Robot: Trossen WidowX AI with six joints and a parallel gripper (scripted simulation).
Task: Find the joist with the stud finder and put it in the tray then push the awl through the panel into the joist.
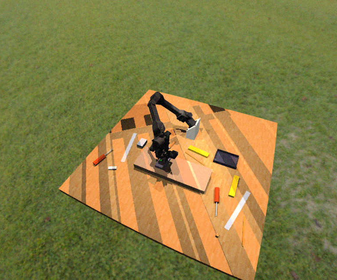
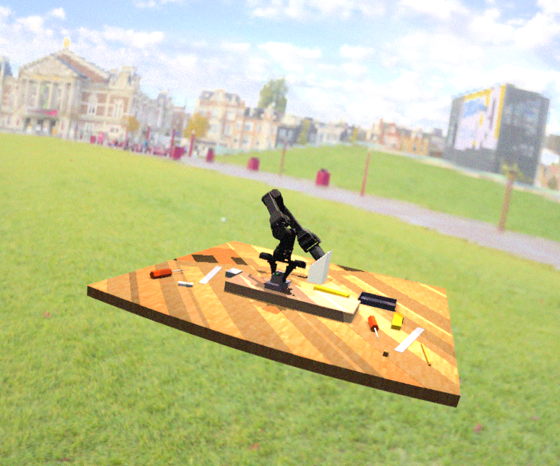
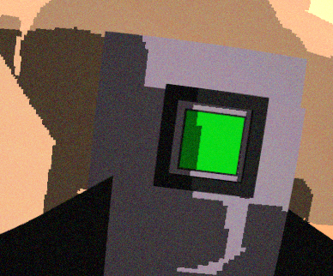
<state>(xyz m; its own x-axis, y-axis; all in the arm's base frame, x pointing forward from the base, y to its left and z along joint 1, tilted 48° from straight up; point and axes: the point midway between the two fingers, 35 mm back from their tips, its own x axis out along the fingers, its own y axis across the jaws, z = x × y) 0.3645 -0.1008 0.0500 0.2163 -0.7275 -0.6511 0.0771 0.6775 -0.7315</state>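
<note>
My gripper (image 1: 163,160) (image 2: 278,276) (image 3: 187,194) is shut on the stud finder (image 1: 161,165) (image 2: 276,285) (image 3: 126,129), a grey block with a square window lit green. The stud finder is upright on or just above the floor panel (image 1: 193,172) (image 2: 320,301), left of the panel's middle in the top and exterior views; any small gap is too fine to tell. No hole shows on the visible part of the panel. The dark tray (image 1: 226,158) (image 2: 378,301) is empty, to the panel's right. A thin orange-brown handle (image 1: 172,145) shows behind the gripper, partly hidden; it may be the awl.
Red screwdrivers (image 1: 99,159) (image 1: 216,194) lie left and right of the panel. Yellow bars (image 1: 198,151) (image 1: 234,186) lie near the tray. White strips (image 1: 129,147) (image 1: 237,210) and a white-topped block (image 1: 142,143) lie flat. A pale upright plate (image 1: 193,129) stands behind, by the arm.
</note>
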